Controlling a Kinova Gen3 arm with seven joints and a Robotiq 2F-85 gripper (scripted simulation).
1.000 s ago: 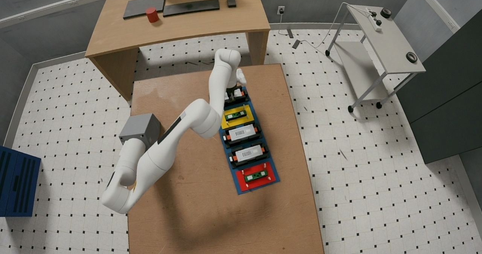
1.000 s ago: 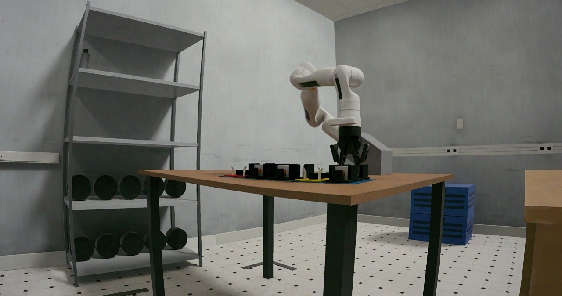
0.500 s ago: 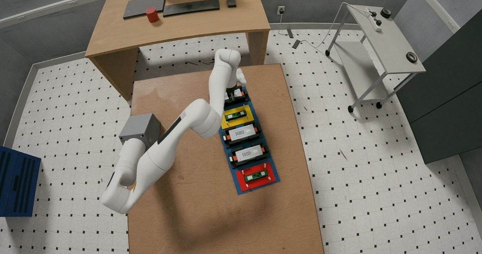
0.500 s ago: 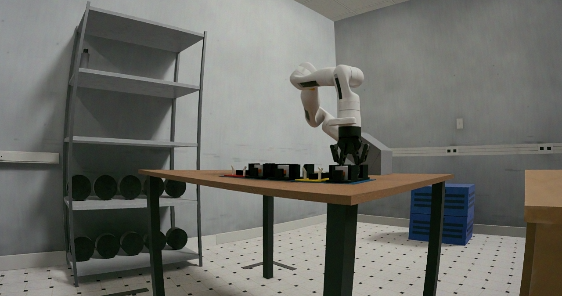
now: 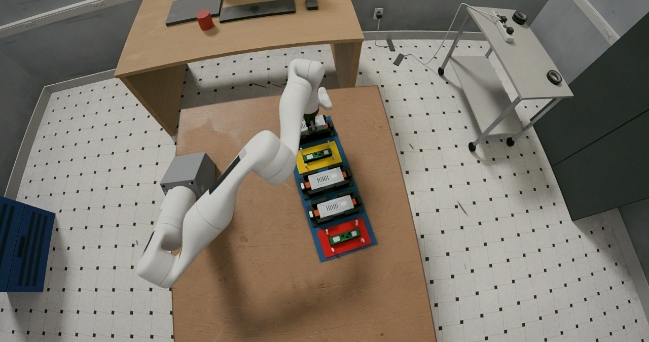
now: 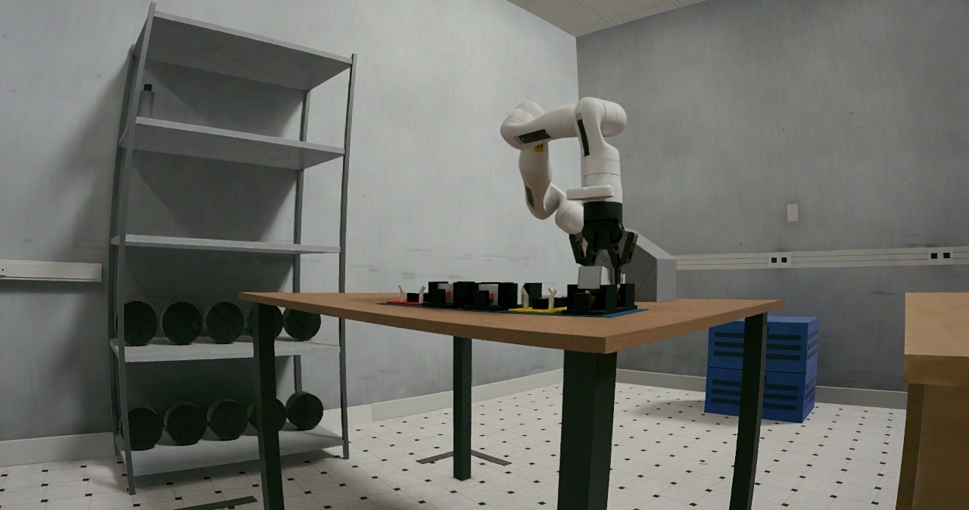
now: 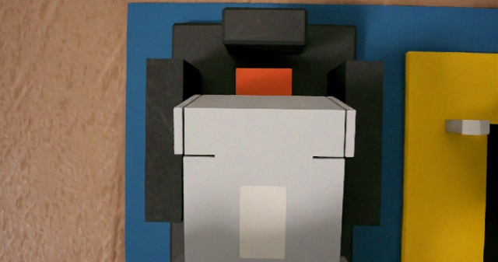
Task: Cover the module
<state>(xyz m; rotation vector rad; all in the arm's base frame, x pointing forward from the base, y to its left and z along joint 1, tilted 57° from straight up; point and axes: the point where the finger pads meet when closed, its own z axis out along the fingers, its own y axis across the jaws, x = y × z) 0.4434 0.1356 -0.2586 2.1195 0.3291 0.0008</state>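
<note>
My gripper (image 5: 312, 128) (image 6: 602, 268) is shut on a light grey cover (image 5: 320, 120) (image 6: 593, 276) (image 7: 264, 169). The cover is raised partly out of its black holder (image 6: 580, 302) (image 7: 363, 137), level and still right over it. The holder's orange block shows past the cover's end in the wrist view. My fingertips are mostly out of the wrist view. Beside this holder lies the yellow plate (image 5: 324, 163) (image 6: 528, 309) (image 7: 443, 196), with the green module (image 5: 317, 155) uncovered between white posts. Two other covers (image 5: 325, 179) (image 5: 335, 206) sit in their holders beyond it.
A red plate (image 5: 349, 247) with another green module and white posts is at the far end of the blue board (image 5: 371, 240) (image 7: 135, 99). Holder walls stand on both sides of the held cover. White posts (image 7: 472, 127) rise from the yellow plate.
</note>
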